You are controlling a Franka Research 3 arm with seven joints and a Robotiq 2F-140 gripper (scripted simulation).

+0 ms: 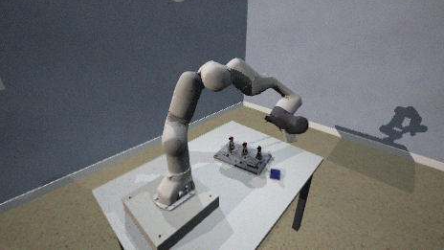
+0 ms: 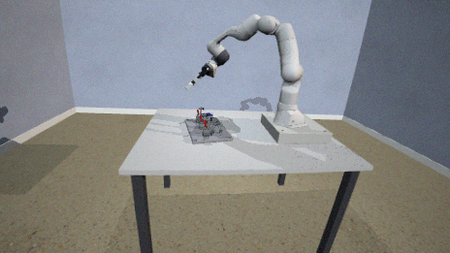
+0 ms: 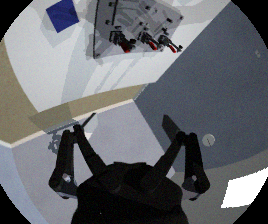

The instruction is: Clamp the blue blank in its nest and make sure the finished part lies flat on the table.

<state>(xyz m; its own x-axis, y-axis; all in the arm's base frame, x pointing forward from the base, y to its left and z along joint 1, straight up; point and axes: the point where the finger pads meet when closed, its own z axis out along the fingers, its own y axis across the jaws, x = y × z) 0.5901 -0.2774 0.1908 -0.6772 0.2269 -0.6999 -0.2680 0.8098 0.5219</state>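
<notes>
The blue blank (image 1: 275,173) (image 3: 62,15) lies on the white table beside the fixture plate (image 1: 235,163) (image 3: 103,31); a bit of its blue shows behind the clamps in the exterior view. Three toggle clamps with red on their handles stand in a row on the plate: one clamp (image 1: 231,144), a middle clamp (image 1: 244,148) and a third clamp (image 1: 258,152). Whether any is locked is too small to tell. The finished part with the slot cannot be made out among the nests. My gripper (image 2: 191,84) (image 3: 130,119) is open and empty, high above the table and tilted outward.
The white table (image 1: 191,231) (image 2: 252,161) carries the arm's base block (image 1: 163,221) (image 2: 305,134) at the end away from the plate. The upright clamps are the tallest things on the plate. The blank lies between the plate and a long table edge.
</notes>
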